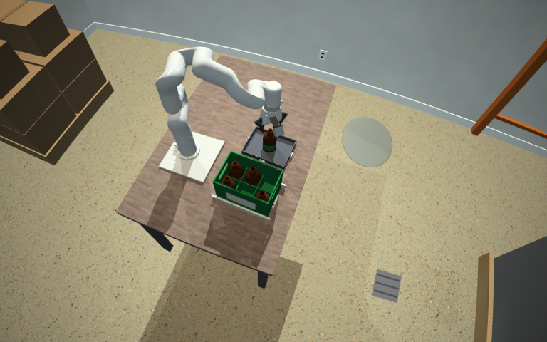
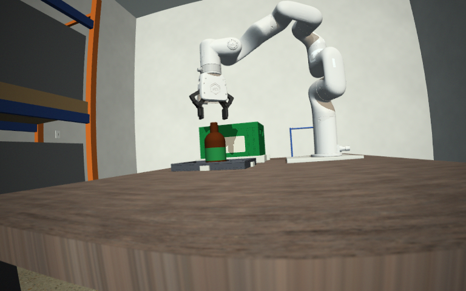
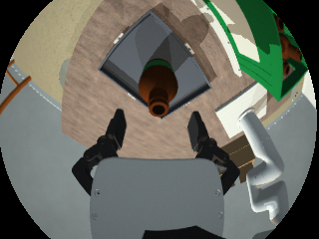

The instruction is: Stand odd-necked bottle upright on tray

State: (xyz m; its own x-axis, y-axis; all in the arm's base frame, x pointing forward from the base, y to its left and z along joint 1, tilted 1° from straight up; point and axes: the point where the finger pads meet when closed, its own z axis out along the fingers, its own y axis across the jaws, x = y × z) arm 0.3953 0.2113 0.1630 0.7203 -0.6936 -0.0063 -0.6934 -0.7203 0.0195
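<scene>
A brown bottle with a green label (image 1: 269, 141) (image 2: 215, 145) (image 3: 158, 85) stands upright on the dark tray (image 1: 256, 156) (image 2: 187, 167) (image 3: 118, 80). My gripper (image 2: 213, 118) (image 3: 158, 118) is open and empty, its fingertips a little above the bottle's mouth. The green crate (image 1: 248, 200) (image 2: 255, 139) (image 3: 266, 75) stands level beside the tray. In the top view it holds four brown bottles: one (image 1: 236, 171), a second (image 1: 253, 176), a third (image 1: 228, 182) and one in the near right corner (image 1: 262, 196). Two compartments look empty. Neck thickness differences cannot be told.
White brackets sit around the foot of the crate and at the tray's sides. The arm's white base plate (image 1: 209, 161) (image 2: 326, 159) lies on the wooden table (image 1: 193, 217) (image 2: 240, 205), to the left of the tray and crate in the top view.
</scene>
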